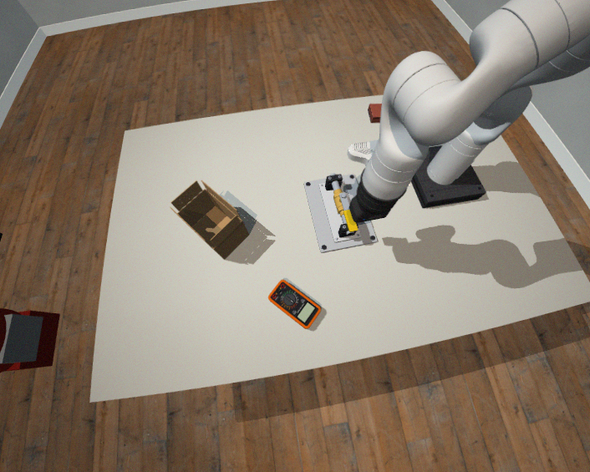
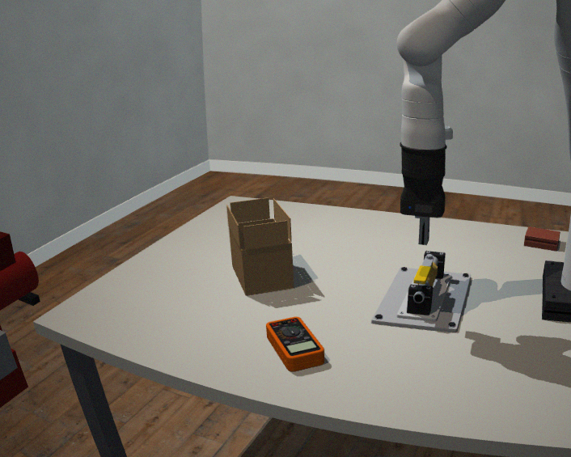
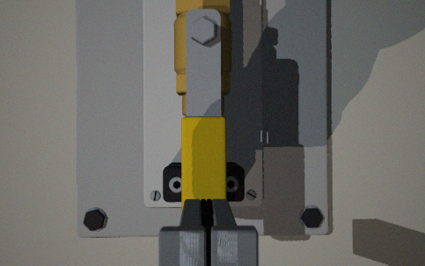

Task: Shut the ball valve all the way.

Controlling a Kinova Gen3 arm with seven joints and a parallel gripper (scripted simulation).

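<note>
The ball valve (image 1: 340, 202) is a brass body clamped by black blocks on a grey base plate (image 2: 422, 298). Its lever has a grey arm and a yellow grip (image 3: 203, 158) and lies in line with the pipe. It also shows in the exterior view (image 2: 425, 273). My gripper (image 3: 206, 228) is shut with its fingers pressed together and nothing between them. It hangs above the free end of the yellow grip, clear of it, as the exterior view (image 2: 423, 234) shows.
An open cardboard box (image 2: 260, 244) stands left of the valve. An orange multimeter (image 2: 294, 343) lies near the table's front edge. A red block (image 2: 542, 237) and a white object lie beside the arm's black base (image 1: 447, 181).
</note>
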